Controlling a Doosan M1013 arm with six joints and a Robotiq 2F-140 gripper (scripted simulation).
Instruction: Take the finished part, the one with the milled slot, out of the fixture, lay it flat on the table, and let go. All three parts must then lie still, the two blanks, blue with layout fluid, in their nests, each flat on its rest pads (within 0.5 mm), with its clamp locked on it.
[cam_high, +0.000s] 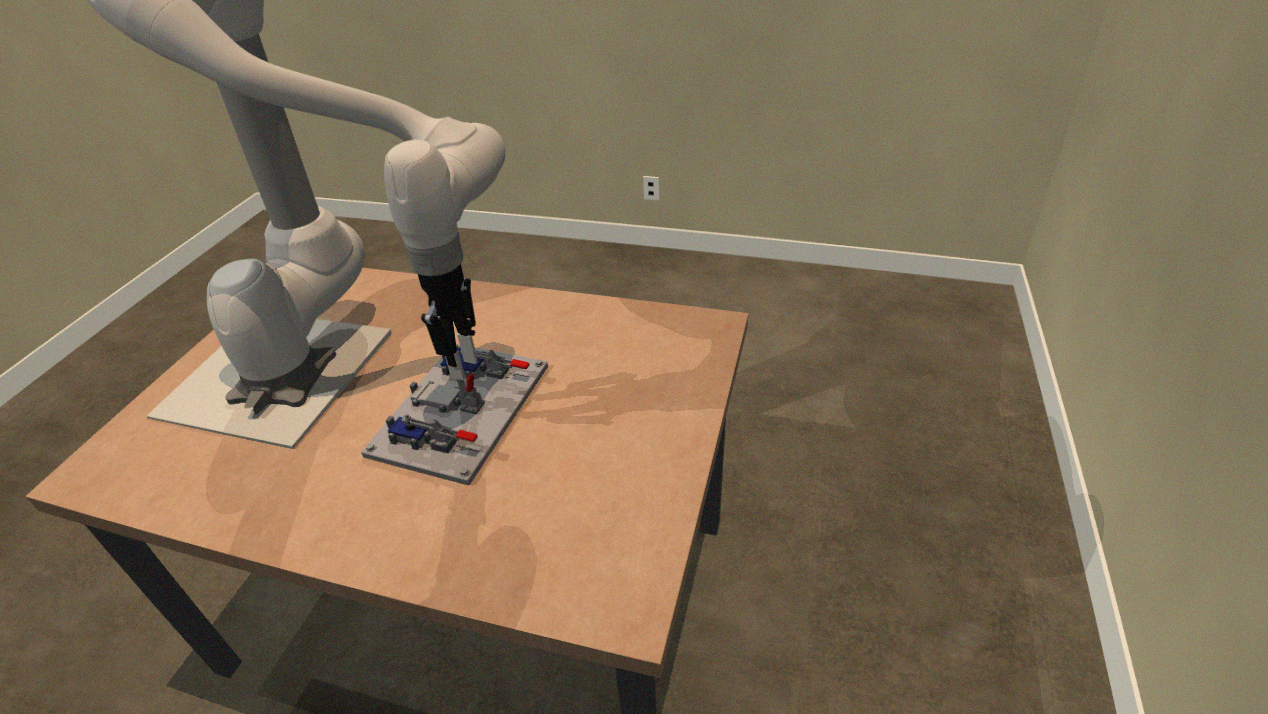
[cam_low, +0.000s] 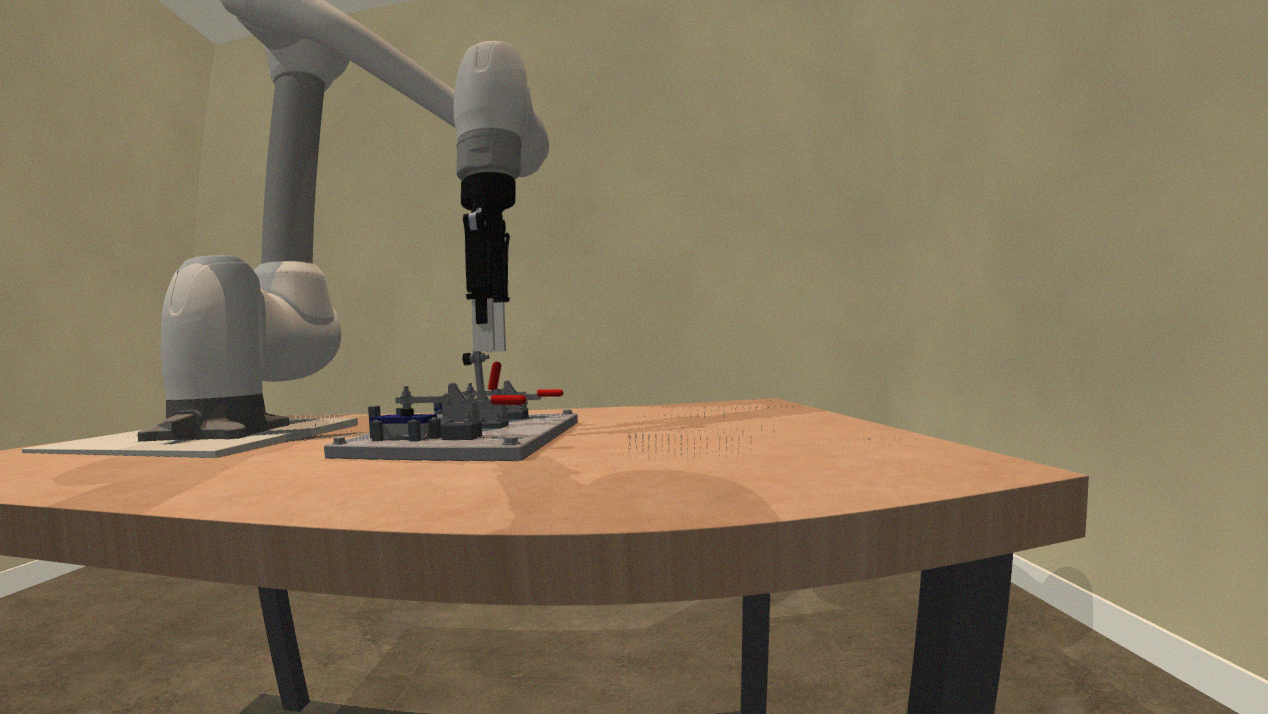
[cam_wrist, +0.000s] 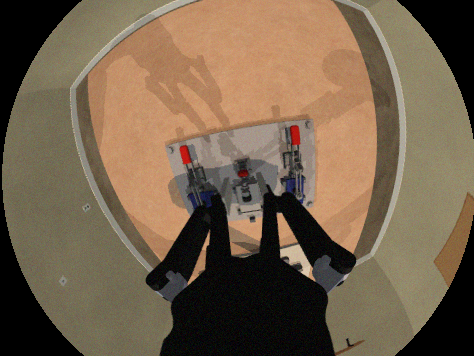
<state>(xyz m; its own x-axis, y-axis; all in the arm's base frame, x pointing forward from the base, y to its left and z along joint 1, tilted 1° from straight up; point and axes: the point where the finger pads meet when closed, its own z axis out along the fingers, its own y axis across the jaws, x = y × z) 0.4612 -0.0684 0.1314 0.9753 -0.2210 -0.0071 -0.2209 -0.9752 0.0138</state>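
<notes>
A grey fixture plate (cam_high: 510, 400) (cam_low: 525, 438) (cam_wrist: 266, 141) lies on the table and carries three nests. The finished grey part (cam_high: 434, 395) (cam_wrist: 244, 194) sits in the middle nest. The middle clamp's red handle (cam_high: 468, 382) (cam_low: 494, 375) (cam_wrist: 242, 172) stands upright. Two blue blanks (cam_high: 406, 431) (cam_low: 399, 418) (cam_wrist: 199, 197) (cam_wrist: 289, 187) sit in the outer nests, and their red handles (cam_high: 466, 435) (cam_high: 519, 363) (cam_wrist: 185, 154) (cam_wrist: 293, 136) lie flat. My gripper (cam_high: 461, 359) (cam_low: 488, 341) (cam_wrist: 243, 182) hangs straight above the middle nest, clear of the clamp. Its fingers stand partly apart with nothing between them.
The wooden table (cam_high: 576, 496) (cam_low: 709, 478) (cam_wrist: 266, 41) stretches to the right and front of the fixture. The arm's base (cam_high: 266, 319) (cam_low: 212, 337) stands on a pale pad (cam_high: 195, 403) at the table's back left.
</notes>
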